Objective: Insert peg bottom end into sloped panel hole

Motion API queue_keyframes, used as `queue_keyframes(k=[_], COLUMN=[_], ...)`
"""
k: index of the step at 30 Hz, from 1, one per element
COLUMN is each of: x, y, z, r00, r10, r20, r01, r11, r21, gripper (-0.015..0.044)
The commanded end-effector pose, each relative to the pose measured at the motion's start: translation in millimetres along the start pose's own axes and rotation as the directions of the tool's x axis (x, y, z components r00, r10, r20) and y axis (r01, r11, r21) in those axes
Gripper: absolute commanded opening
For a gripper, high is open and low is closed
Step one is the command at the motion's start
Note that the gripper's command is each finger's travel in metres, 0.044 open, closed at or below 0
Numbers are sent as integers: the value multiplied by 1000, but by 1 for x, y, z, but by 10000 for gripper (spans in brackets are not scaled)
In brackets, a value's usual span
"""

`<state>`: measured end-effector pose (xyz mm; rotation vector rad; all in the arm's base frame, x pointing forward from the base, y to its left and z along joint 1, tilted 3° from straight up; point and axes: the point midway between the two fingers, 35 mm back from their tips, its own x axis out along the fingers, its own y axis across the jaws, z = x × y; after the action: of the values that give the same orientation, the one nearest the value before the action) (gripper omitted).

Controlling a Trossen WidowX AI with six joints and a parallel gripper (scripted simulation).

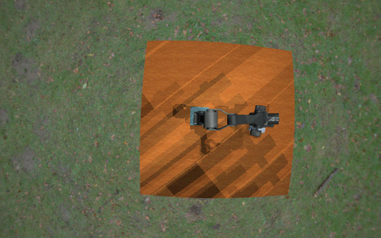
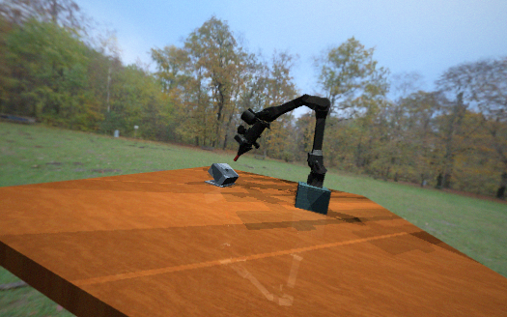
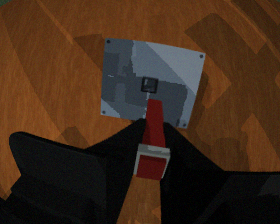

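Note:
My gripper is shut on the red peg, which has flat sides and a pale band near its top end. The peg's bottom end sticks out beyond the fingertips, tilted, in the air above the panel. The grey sloped panel stands on the table. Its square hole shows in the wrist view, just past the peg's bottom end and slightly to the left. In the top view the arm hides most of the panel and the peg.
The orange wooden table carries striped shadows. The arm's teal base block stands on it, away from the panel. The panel has small dark dots at its corners.

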<state>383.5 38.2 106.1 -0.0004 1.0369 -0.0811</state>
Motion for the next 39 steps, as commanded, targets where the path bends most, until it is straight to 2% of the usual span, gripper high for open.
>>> queue_keyframes(k=[1, 39], x=[8, 51], y=[1, 6], z=[-1, 1], r00=[1000, 1000], r10=[-2, 6], r20=[-5, 9], r01=[2, -6], r11=[1000, 1000], r21=[-1, -18], gripper=[0, 0])
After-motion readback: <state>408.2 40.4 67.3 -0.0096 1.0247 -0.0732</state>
